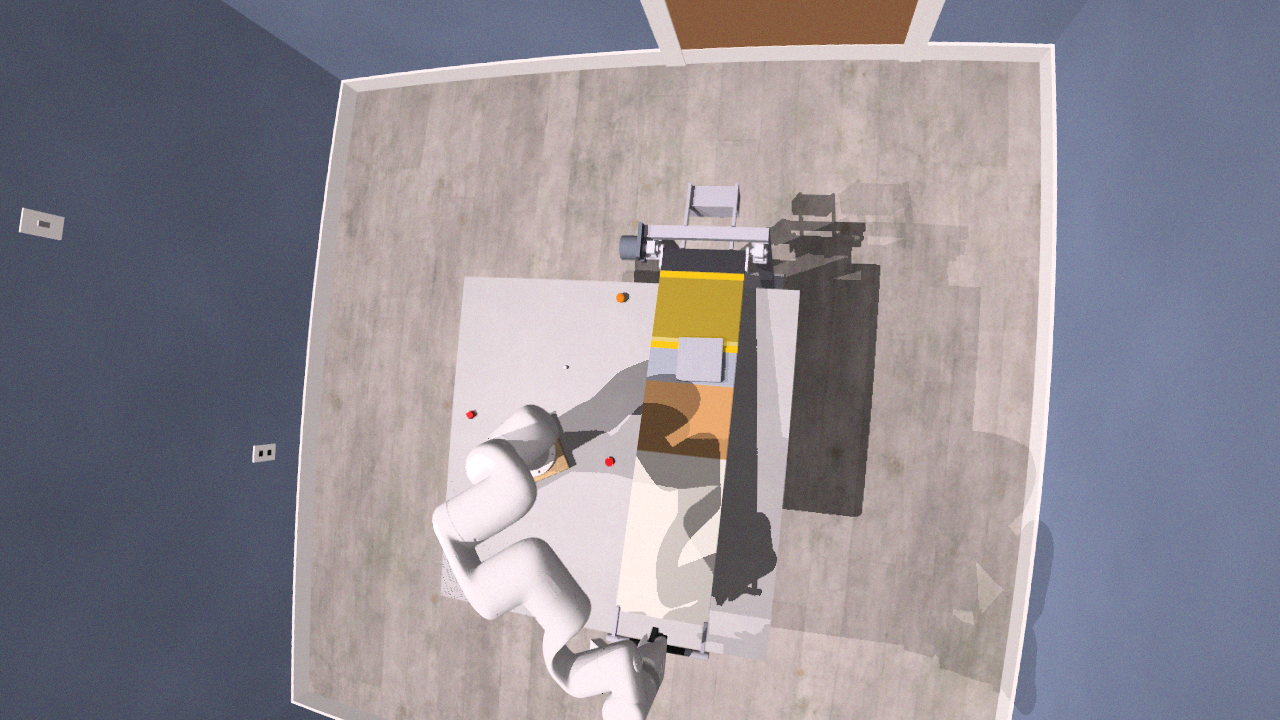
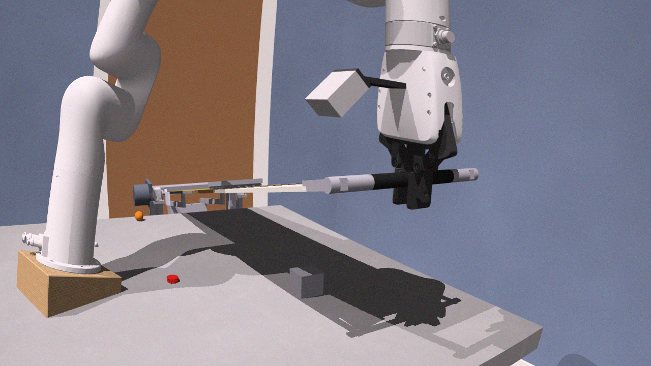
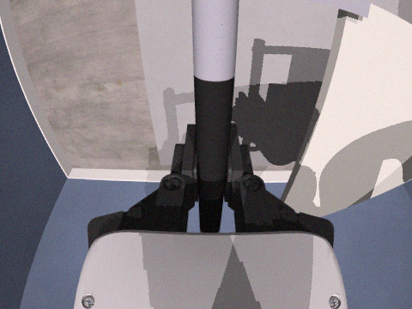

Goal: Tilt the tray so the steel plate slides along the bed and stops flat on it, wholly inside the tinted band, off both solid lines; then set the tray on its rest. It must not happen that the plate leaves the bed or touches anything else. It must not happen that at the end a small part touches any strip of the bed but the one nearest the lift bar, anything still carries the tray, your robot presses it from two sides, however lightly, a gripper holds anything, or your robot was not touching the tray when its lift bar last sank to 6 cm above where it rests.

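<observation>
Clamped jaws grip the black middle of the tray's handle (image 2: 386,180), the gripper (image 2: 412,193) hanging straight down over it at the near end of the table (image 2: 255,327). From the left of the exterior view, a wooden block (image 2: 54,284) carries the foot of the white arm (image 2: 79,173); an orange ball (image 2: 139,215) lies behind it near the table's far edge, and a red disc (image 2: 172,278) lies on the table just right of the block. Next comes the hinge (image 2: 150,193) at the far end, from which the tray (image 2: 277,187) reaches toward the gripper, seen almost edge-on and close to level, held well above the table. Under it, in its shadow, a small grey rest (image 2: 305,282) stands on the table, apart from the tray. Seen from the top, the bed runs from a yellow band (image 1: 698,308) at the hinge end, across a solid yellow line (image 1: 666,343), then a pale grey-blue strip, an orange band (image 1: 707,411) and a long cream stretch (image 1: 648,537) toward the handle. The plate (image 1: 699,359) lies flat on the bed, its far edge over the yellow line and the rest of it on the grey-blue strip, its near edge at the orange band's border. In the wrist view the black fingers press both sides of the handle, which turns grey further up.
</observation>
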{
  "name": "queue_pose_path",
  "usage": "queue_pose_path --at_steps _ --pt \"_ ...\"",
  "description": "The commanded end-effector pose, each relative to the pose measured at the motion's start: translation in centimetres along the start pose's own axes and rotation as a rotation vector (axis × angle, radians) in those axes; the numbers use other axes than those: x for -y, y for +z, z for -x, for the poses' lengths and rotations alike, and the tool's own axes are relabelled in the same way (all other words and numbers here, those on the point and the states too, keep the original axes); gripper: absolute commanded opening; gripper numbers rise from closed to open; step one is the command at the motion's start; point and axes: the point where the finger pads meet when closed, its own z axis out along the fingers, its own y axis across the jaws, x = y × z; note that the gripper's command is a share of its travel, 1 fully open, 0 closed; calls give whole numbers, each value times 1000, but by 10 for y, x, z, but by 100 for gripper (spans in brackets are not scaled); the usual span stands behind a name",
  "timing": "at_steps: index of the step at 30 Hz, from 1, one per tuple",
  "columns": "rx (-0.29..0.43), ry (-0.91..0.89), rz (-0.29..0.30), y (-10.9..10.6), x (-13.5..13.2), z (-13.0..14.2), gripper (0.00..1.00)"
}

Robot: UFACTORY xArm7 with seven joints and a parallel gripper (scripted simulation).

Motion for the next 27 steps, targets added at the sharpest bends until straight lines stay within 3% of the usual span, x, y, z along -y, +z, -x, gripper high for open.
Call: queue_pose_path --at_steps 1,21,26,27 --pt "4 0 -5 -2 2 1 0" --pt "4 0 -5 -10 0 1 0" --pt "4 0 -5 -83 -20 1 0" --pt "4 0 -5 -88 -22 1 0"
